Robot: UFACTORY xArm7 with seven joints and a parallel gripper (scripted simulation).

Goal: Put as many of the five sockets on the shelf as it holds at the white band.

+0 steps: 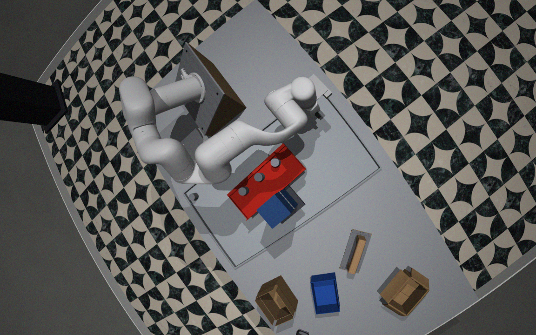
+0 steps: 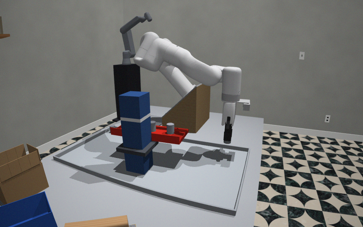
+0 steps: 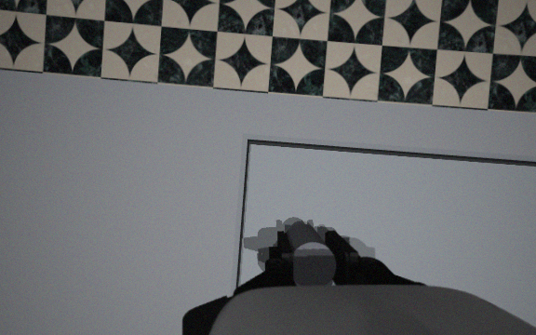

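My gripper (image 1: 318,114) (image 2: 227,139) (image 3: 305,248) points down and is shut on a grey socket (image 2: 227,142) (image 3: 314,267), in the air to the right of the shelf in the exterior view. The red shelf (image 1: 291,171) (image 2: 165,137) is on the blue post (image 1: 275,212) (image 2: 134,105), below the white band (image 2: 130,119). Three sockets (image 1: 243,191) (image 1: 259,177) (image 1: 275,163) stand in a row inside its rim; the post hides one of them in the exterior view. Another socket (image 1: 193,196) is off the shelf, near the left corner of the outlined area.
A dark collar (image 2: 120,149) surrounds the post low down. A low grey border (image 1: 340,190) (image 2: 194,200) surrounds the work area. The wedge base (image 1: 224,108) (image 2: 202,110) stands behind. Two cardboard boxes (image 1: 291,299) (image 1: 422,279), a blue bin (image 1: 324,293) and a wooden block (image 1: 357,254) lie outside the border.
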